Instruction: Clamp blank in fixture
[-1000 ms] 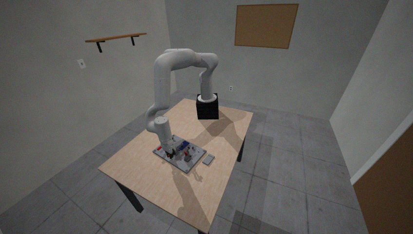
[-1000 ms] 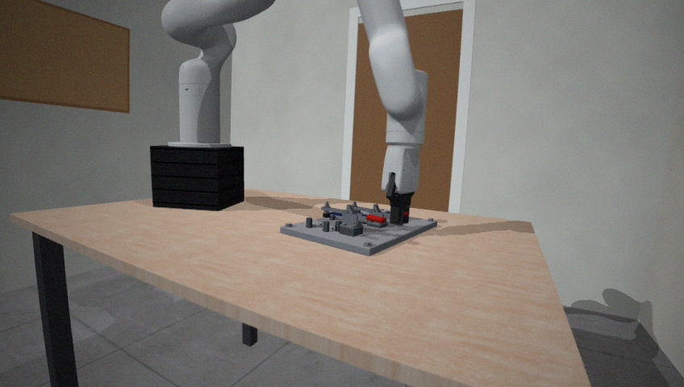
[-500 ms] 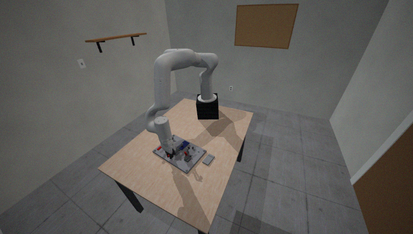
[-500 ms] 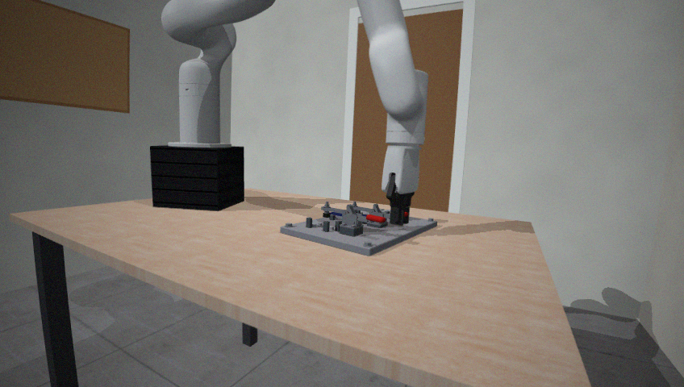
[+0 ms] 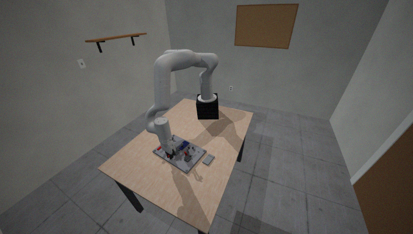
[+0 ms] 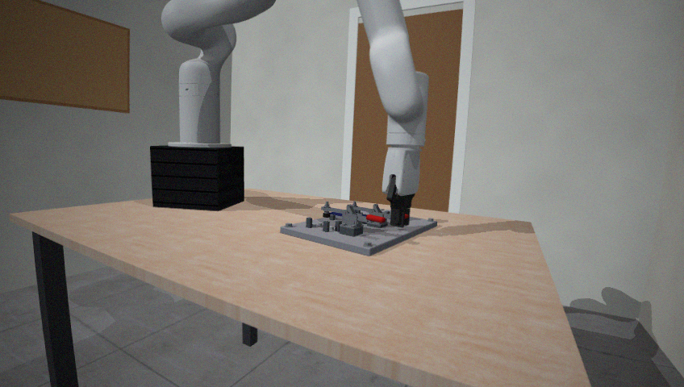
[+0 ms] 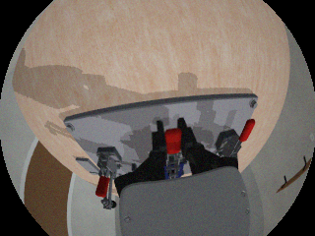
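Observation:
The grey fixture plate (image 5: 179,156) lies on the wooden table and carries three toggle clamps with red grips. The blue blank (image 5: 183,145) lies in the middle nest; it also shows as a thin blue strip in the exterior view (image 6: 335,214). My gripper (image 5: 169,155) is low over the plate (image 6: 364,230) and is shut on the red grip (image 7: 172,141) of the middle clamp's handle, which lies low, close to the plate. In the exterior view the gripper (image 6: 397,218) stands at the plate's near right part. A flat grey part (image 5: 208,159) lies on the table just right of the plate; its slot is too small to see.
Two other clamps with red grips (image 7: 102,185) (image 7: 247,130) stand left and right of the held one. Another red grip (image 6: 375,218) lies level beside my fingers. The arm's black base block (image 5: 207,109) stands at the table's far side.

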`<move>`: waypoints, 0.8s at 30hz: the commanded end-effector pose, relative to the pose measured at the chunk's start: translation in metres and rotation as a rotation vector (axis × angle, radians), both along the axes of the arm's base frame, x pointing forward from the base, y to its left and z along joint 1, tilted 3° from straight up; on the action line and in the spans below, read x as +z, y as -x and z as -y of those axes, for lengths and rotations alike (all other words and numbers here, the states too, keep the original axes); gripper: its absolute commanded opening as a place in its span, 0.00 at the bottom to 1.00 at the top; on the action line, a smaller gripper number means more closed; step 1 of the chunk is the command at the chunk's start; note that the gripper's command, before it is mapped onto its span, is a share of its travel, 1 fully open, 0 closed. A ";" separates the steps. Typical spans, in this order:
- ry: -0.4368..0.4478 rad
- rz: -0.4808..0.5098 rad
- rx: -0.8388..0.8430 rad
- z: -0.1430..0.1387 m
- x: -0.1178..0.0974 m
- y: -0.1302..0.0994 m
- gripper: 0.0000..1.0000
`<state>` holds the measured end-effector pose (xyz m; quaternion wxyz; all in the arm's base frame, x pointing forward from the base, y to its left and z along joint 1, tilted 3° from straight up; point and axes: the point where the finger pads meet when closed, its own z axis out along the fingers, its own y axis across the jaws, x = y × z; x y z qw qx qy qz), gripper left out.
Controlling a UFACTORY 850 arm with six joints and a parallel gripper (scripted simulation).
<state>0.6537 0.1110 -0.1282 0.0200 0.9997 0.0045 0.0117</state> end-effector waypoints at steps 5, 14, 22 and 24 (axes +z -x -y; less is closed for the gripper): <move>-0.001 0.002 0.000 0.000 0.000 -0.001 0.47; -0.001 0.002 0.000 0.000 0.000 -0.001 0.47; -0.001 0.002 0.000 0.000 0.000 -0.001 0.47; -0.001 0.002 0.000 0.000 0.000 -0.001 0.47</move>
